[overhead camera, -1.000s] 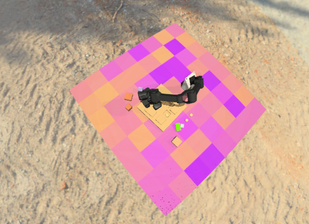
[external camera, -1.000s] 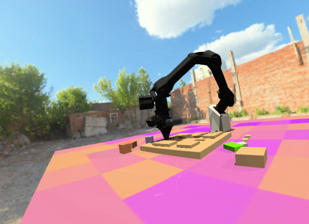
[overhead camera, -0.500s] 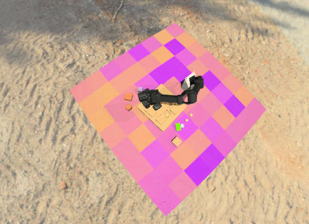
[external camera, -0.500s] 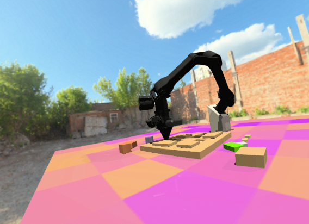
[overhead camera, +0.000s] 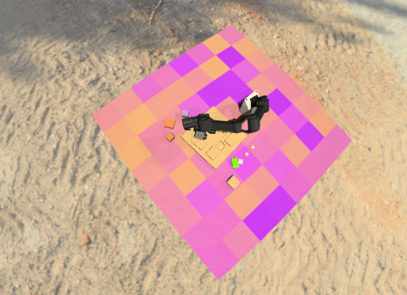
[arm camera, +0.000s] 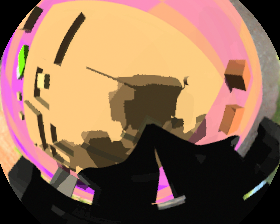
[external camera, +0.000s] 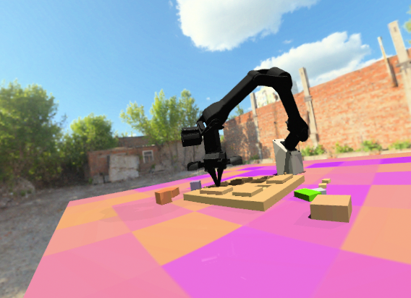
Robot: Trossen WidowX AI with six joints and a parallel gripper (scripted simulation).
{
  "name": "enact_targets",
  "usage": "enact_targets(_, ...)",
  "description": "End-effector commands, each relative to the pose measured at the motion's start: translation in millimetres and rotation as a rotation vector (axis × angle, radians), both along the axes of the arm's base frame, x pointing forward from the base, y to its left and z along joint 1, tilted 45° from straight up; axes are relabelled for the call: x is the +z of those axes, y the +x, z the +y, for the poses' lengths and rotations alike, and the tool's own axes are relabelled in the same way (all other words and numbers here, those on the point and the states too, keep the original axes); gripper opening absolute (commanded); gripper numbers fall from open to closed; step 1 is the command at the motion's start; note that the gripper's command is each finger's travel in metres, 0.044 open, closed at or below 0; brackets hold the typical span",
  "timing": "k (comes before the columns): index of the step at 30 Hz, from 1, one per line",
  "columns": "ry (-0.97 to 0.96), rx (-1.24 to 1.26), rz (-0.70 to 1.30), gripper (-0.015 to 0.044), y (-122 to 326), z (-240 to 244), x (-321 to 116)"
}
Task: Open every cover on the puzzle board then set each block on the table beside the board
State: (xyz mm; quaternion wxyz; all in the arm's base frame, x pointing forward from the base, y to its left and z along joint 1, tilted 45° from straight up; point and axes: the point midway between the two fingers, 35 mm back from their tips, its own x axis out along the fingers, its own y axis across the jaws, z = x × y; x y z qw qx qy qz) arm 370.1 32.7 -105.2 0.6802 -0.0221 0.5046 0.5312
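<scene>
The tan puzzle board [overhead camera: 215,165] [external camera: 224,202] lies under the arm, which hides part of it in the top view. Raised tan covers [overhead camera: 213,152] [external camera: 247,191] sit on it, with dark recesses behind them in the exterior view. My gripper [external camera: 218,185] [arm camera: 150,127] is shut and empty, pointing down, its tips at or just above the board near a front cover [external camera: 216,190]. Whether they touch it is unclear. Two orange blocks [overhead camera: 170,123] [external camera: 163,197] [arm camera: 237,70] and a lavender block [overhead camera: 185,113] [external camera: 195,185] rest on the table left of the board.
Right of the board lie a green block [overhead camera: 235,163] [external camera: 307,194], a whitish block [overhead camera: 241,162], a larger tan block [overhead camera: 233,182] [external camera: 331,208] and two small tan pieces [overhead camera: 252,147] [overhead camera: 246,154]. The arm's base [external camera: 294,163] stands behind the board.
</scene>
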Motion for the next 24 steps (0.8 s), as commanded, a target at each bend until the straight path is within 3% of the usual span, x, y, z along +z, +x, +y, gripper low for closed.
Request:
enact_targets(1, 0.058, 0.515, -0.510, 0.0000, 0.7, 2.7, 0.5)
enact_targets(17, 0.059, 0.527, -0.522, 0.0000, 0.7, 3.5, 1.3)
enact_targets(23, 0.077, 0.706, -0.700, 0.0000, 0.6, 3.5, 1.3)
enact_targets(24, 0.064, 0.616, -0.609, 0.0000, 0.7, 1.3, 1.3)
